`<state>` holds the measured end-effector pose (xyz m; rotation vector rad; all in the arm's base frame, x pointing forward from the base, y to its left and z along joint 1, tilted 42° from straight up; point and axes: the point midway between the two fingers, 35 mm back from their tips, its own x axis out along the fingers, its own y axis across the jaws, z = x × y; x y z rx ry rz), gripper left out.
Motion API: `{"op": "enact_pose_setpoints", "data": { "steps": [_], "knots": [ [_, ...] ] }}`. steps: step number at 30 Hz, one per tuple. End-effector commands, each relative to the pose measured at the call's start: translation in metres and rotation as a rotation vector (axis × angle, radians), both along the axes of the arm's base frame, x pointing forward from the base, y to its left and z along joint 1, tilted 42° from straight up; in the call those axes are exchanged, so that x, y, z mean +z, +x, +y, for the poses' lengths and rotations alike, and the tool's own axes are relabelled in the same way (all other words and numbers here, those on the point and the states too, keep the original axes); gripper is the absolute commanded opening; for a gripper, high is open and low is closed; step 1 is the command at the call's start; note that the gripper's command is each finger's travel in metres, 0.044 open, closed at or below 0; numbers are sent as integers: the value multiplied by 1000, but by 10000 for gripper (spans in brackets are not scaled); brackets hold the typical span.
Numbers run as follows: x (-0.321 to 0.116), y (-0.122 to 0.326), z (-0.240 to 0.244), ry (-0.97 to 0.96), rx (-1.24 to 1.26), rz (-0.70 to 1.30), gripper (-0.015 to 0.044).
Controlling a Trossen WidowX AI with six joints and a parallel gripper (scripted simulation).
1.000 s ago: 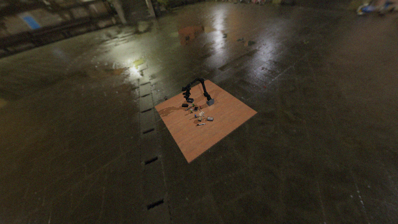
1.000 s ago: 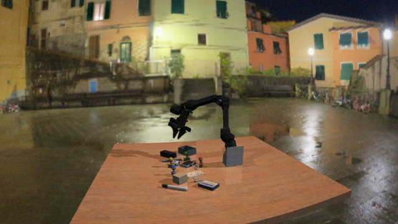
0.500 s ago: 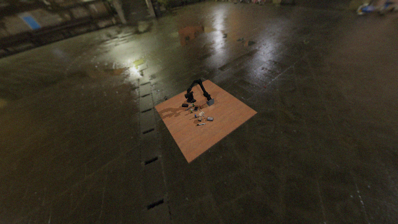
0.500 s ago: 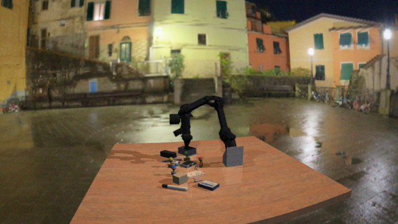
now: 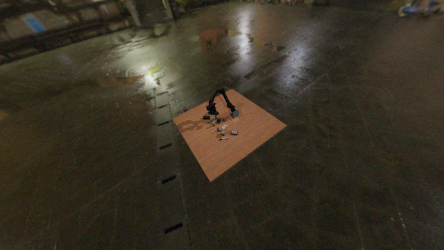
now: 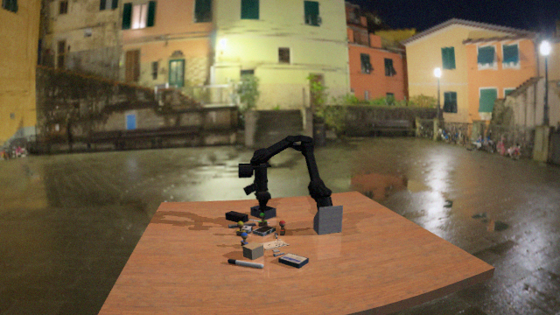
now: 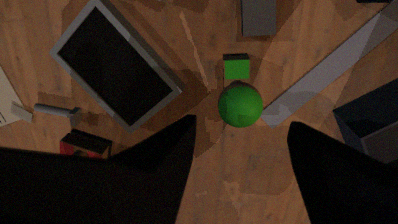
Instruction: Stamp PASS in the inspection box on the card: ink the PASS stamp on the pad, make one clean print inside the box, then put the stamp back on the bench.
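My gripper [image 6: 263, 207] [image 7: 242, 127] is partly open with nothing between its fingers. It points down just above the green-knobbed stamp [image 6: 262, 217] [image 7: 240, 106]. In the wrist view the round knob shows just ahead of the gap between the fingertips. The dark ink pad [image 6: 264, 231] [image 7: 117, 65] in its grey frame lies beside that stamp. A red-knobbed stamp [image 6: 282, 225] stands right of the pad, with yellow [image 6: 241, 225] and blue [image 6: 244, 235] ones to the left. The pale card [image 6: 280, 245] [image 7: 6, 102] lies nearer the front. Stamp lettering and the card's box are too small to read.
A dark open box [image 6: 263, 213] [image 7: 372, 120] stands behind the green stamp, a black block [image 6: 236, 216] to its left. A long grey bar [image 7: 330, 67] lies close by. A grey block [image 6: 253, 251], a marker [image 6: 249, 263] and a labelled case [image 6: 293, 261] lie in front.
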<state>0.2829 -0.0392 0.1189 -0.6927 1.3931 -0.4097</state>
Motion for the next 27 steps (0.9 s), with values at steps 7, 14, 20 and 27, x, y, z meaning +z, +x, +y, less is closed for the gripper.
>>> {"op": "enact_pose_setpoints", "data": {
  "steps": [7, 14, 20, 27],
  "knots": [
    [-14, 3, -11, -5, 4, 9, 210],
    [-22, 5, -18, -6, 4, 8, 210],
    [-29, 6, -25, -7, 4, 8, 210],
    [-37, 7, -33, -9, 4, 8, 210]
  ]
}}
